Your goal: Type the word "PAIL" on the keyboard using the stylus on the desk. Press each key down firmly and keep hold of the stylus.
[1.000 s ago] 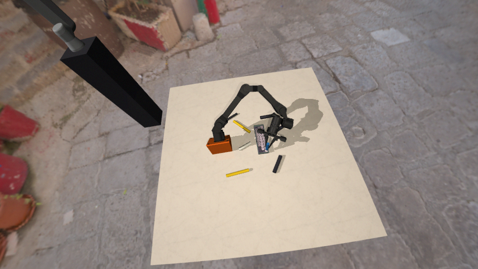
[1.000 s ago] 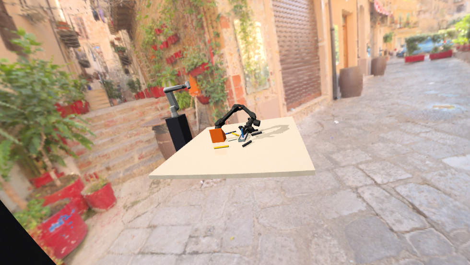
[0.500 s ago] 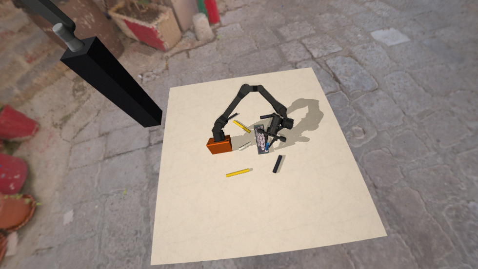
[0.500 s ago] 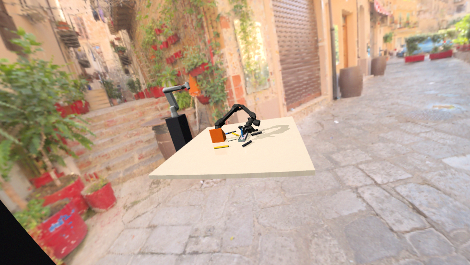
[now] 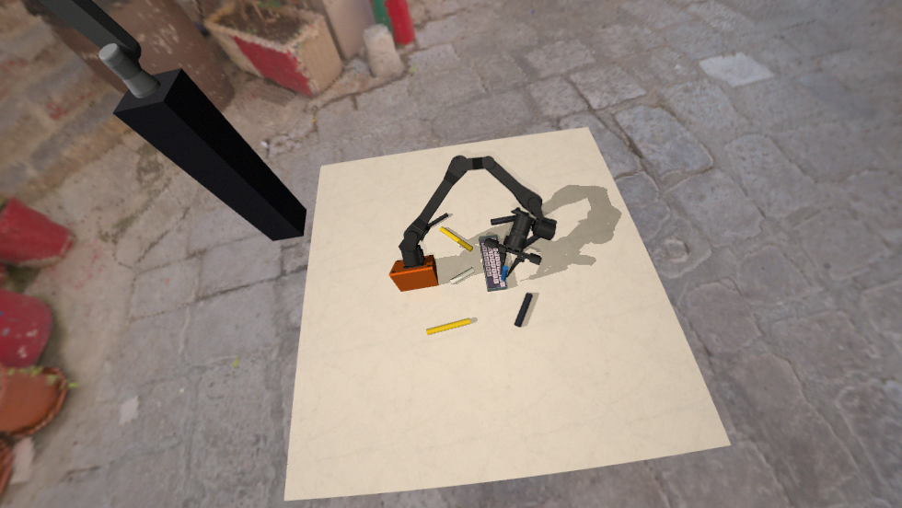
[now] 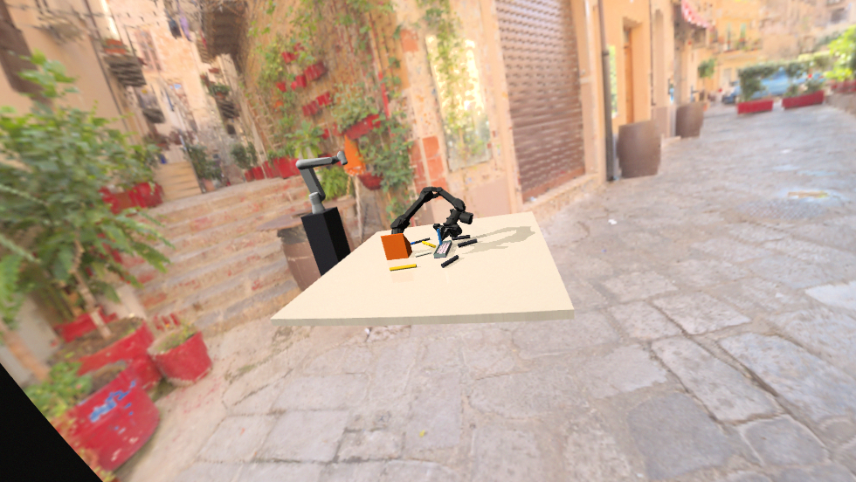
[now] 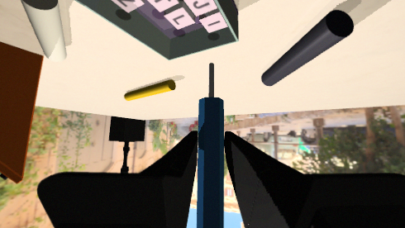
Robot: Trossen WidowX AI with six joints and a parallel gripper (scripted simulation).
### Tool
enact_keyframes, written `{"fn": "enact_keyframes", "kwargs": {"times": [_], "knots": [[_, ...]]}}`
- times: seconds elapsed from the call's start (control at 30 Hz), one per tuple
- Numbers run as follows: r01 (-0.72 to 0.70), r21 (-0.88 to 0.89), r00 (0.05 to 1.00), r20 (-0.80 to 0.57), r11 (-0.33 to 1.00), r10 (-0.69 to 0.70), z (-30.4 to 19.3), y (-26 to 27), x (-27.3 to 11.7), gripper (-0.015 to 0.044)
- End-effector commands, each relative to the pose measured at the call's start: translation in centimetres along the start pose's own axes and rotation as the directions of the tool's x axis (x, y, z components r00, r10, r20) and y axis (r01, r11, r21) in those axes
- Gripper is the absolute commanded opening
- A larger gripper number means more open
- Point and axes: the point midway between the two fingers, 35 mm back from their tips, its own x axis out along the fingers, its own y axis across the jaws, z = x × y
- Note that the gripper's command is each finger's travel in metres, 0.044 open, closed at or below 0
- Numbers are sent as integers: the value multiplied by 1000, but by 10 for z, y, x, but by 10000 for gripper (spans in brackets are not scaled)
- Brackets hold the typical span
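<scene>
My gripper (image 7: 211, 136) is shut on the blue stylus (image 7: 211, 165) (image 5: 503, 271) (image 6: 439, 235), whose thin dark tip points away from the fingers. The small keyboard (image 7: 190, 47) (image 5: 493, 277) (image 6: 441, 254) has pink keys in a dark case and lies under the gripper. In the wrist view the letters L and J are readable near the keyboard's end. The tip shows just short of that end and overlaps no key there. Most of the keyboard is out of the wrist view, and the arm covers part of it in the top view. The tip's height is unclear.
A black cylinder (image 5: 523, 309) (image 7: 307, 49), a white cylinder (image 5: 462, 274) (image 7: 47, 33) and two yellow cylinders lie around the keyboard, one yellow cylinder (image 5: 449, 326) farther off. The orange block (image 5: 413, 277) (image 6: 396, 245) is at the arm's base. A second arm's black pedestal (image 5: 221, 151) (image 6: 325, 233) stands beyond the table.
</scene>
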Motion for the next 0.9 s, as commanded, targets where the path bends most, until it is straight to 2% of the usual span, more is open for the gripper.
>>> {"fn": "enact_keyframes", "kwargs": {"times": [0.0,0.13,0.23,0.33,0.57,0.87], "knots": [[6,-3,1000,-3,1000,-6,-2,0,-2,81],[1,1,1000,1,1000,-1,-1,0,-1,84],[1,1,1000,1,1000,-1,-1,0,-1,64],[2,0,1000,0,1000,-2,-1,4,-1,0],[5,-3,1000,-2,1000,-5,-3,23,-5,0],[5,-4,1000,-2,1000,-5,11,24,2,0]]}}
